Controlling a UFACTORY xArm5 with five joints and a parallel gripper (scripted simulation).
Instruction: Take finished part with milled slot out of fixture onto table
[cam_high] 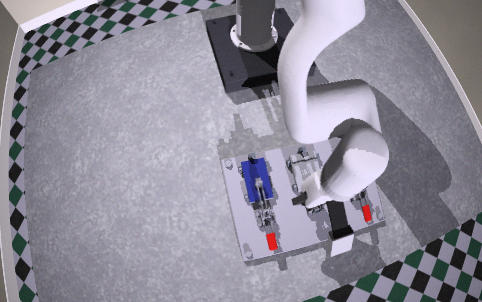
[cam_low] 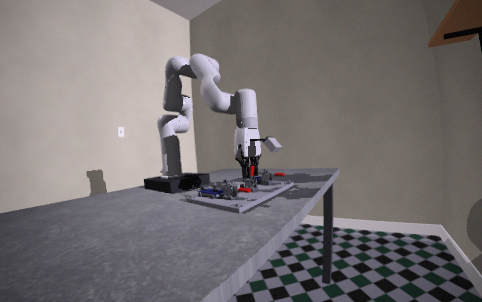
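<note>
1. Top view is showing a grey fixture plate lying on the speckled table, toward the near right part of it.
2. A blue blank is sitting in the left nest of the plate, with a clamp bar reaching onto it and that clamp's red handle pointing toward the near edge.
3. The finished part, a pale grey piece, is sitting in the middle nest; its near end is disappearing under the white arm, and its slot is too small to make out.
4. The right nest is lying mostly hidden beneath the arm's wrist, with only another red handle showing there.
5. From the exterior view, the gripper is pointing straight down over the plate, its dark fingers parted to about half their reach and gripping nothing.
6. A red clamp lever is standing up in the gap between those fingers; whether it is touching either one cannot be told.
7. The arm is rising from a black base plate at the far side of the table.
</note>
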